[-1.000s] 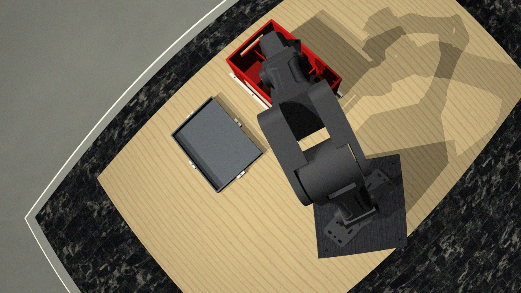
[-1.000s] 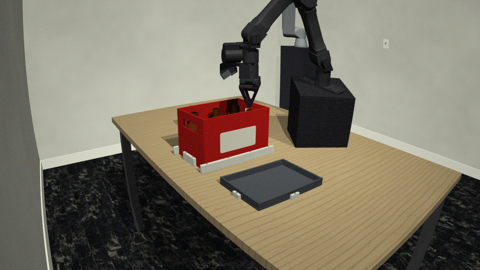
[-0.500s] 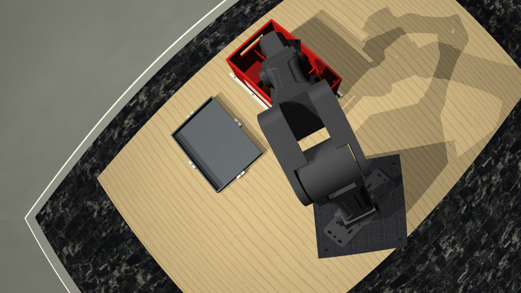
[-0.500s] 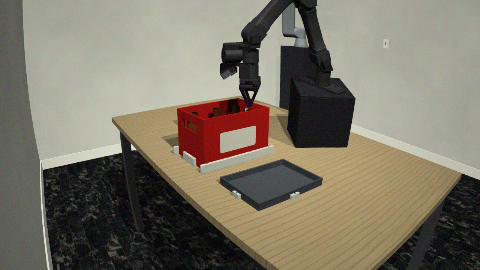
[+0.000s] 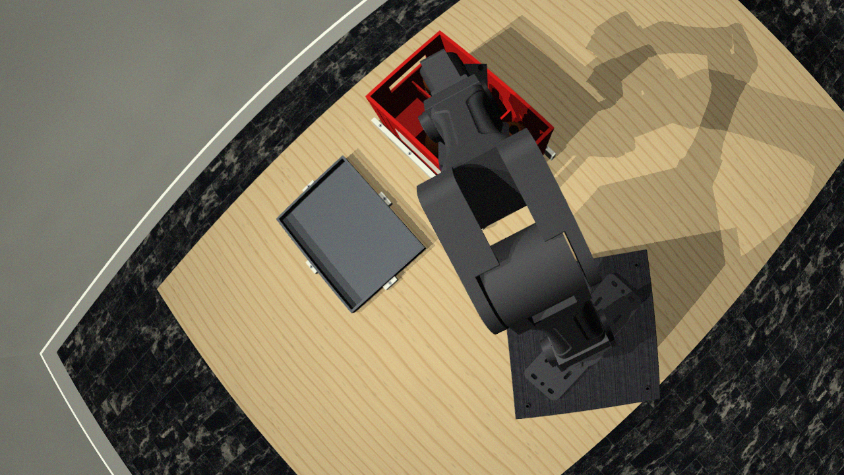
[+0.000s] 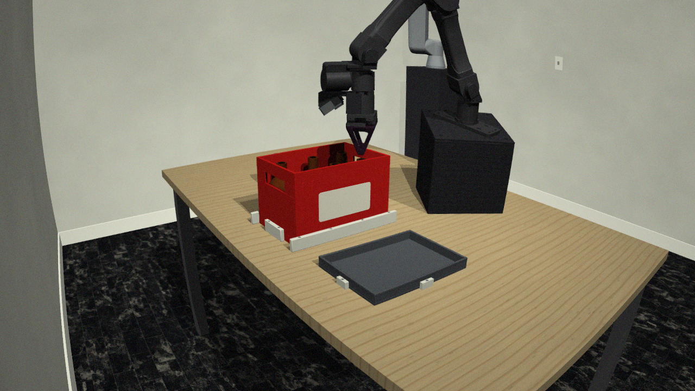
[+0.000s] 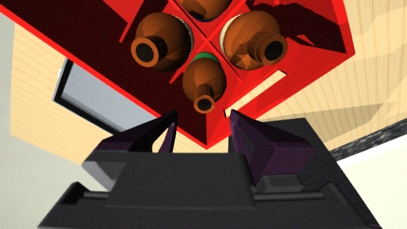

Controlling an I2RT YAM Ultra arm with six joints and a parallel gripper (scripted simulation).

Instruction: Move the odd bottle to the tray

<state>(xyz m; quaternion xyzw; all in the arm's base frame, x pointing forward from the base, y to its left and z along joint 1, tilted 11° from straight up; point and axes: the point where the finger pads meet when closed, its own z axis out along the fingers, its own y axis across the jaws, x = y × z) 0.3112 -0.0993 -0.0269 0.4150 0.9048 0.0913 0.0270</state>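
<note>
Exterior view: one dark arm [image 5: 531, 265] [image 6: 389, 29], mounted on a black block [image 5: 640, 366] [image 6: 463, 180] by the lower-right tabletop edge of the top view. Its elbow is raised, its wrist bent down; the pincer [image 6: 361, 151] [image 7: 203, 114] points downward at the crate end nearer the block. Pincer fingers apart, nothing clamped between.

Tabletop [image 5: 236, 307] [image 6: 534, 272] [image 7: 32, 95]: pale wood grain.

Crate [image 5: 403, 64] [image 6: 277, 209] [image 7: 302, 76]: one, red, level, divided inside, with handle slots; situated near the upper-left tabletop edge of the top view. A white strip [image 5: 407, 150] [image 6: 345, 231] runs along its tray-facing side.

Contents: brown bottles. Wrist view gives a near bottle [image 7: 204, 83] in the corner compartment, a left bottle [image 7: 159, 41], a right bottle [image 7: 252, 41] and a partly cropped far bottle [image 7: 206, 7]. Those seen stand in the crate; which has the odd neck cannot be told.

Tray [image 5: 354, 230] [image 6: 393, 262] [image 7: 95, 92]: one, grey, shallow, lying flat between the crate and the left tabletop corner of the top view; bare.
</note>
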